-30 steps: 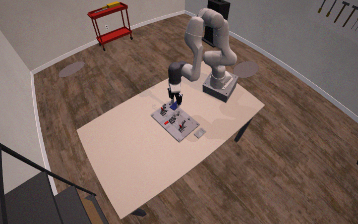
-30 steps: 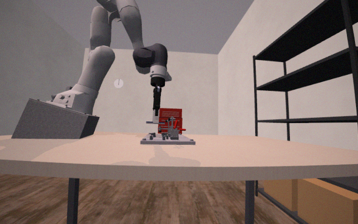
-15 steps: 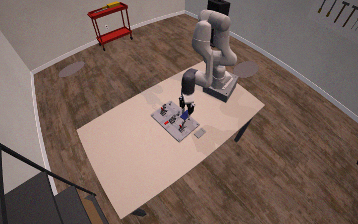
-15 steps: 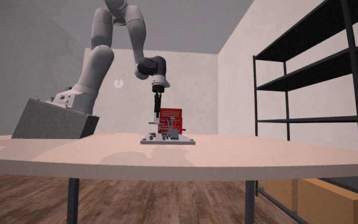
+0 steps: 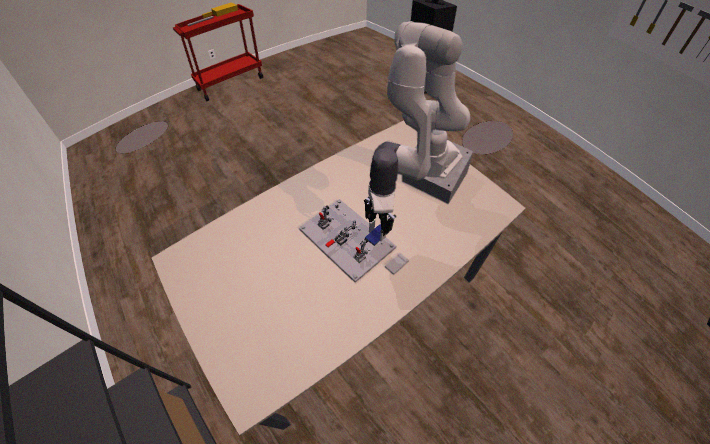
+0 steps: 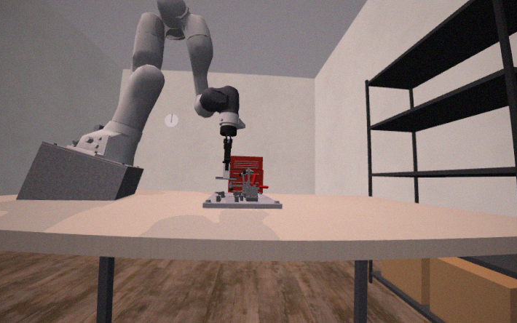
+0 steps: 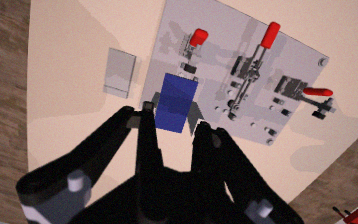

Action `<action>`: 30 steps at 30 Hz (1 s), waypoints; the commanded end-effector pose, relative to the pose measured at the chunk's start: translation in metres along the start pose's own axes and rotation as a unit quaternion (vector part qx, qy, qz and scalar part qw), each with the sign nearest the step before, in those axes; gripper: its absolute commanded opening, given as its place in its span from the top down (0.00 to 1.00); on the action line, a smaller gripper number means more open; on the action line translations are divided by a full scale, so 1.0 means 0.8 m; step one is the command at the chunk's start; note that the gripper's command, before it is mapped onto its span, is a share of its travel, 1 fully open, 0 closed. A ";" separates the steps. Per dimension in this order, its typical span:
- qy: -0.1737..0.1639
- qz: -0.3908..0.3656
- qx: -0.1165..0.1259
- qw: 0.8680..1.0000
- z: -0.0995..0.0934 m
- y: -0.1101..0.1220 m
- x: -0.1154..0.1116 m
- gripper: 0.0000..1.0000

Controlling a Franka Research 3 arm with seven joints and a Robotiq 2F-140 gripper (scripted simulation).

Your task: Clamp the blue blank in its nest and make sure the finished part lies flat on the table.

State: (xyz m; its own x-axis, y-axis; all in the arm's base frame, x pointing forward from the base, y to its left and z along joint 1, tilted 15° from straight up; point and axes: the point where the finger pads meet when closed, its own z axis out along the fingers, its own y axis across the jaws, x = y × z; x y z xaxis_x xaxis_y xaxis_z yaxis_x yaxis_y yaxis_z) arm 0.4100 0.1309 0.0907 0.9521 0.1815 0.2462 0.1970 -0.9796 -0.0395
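My gripper [image 5: 377, 229] [image 6: 226, 174] [image 7: 174, 104] is shut on the blue blank [image 5: 373, 237] [image 6: 219, 177] [image 7: 181, 89], across its width. The blank looks about level, above the fixture plate [image 5: 354, 272] [image 6: 244, 205] [image 7: 180, 14] and clear of it, over the nest at the finished part's side; it hides most of that nest. That nest's clamp [image 5: 359, 252] [image 7: 199, 38] has its red handle standing up. The finished part [image 5: 396, 263] [image 7: 120, 70] lies flat on the table beside the plate; its slot shows as a line near one end.
The middle clamp [image 5: 341, 237] [image 7: 251, 74] has its red handle low and its bar out over its nest. The far clamp [image 5: 322, 219] [image 7: 292, 86] has its handle up and its bar raised. Small stops and rest pads stand around both. The table's edge lies beyond the finished part.
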 end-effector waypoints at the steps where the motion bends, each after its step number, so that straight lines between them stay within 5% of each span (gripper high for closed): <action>1: 0.003 0.026 0.001 1.000 -0.001 -0.001 0.003 1.00; 30: 0.003 0.034 0.001 0.999 -0.001 -0.001 0.003 1.00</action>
State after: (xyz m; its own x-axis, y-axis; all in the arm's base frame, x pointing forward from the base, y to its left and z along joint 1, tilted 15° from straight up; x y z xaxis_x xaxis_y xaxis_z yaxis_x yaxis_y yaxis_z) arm 0.4104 0.1315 0.0910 0.9615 0.1258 0.2444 0.1431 -0.9882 -0.0544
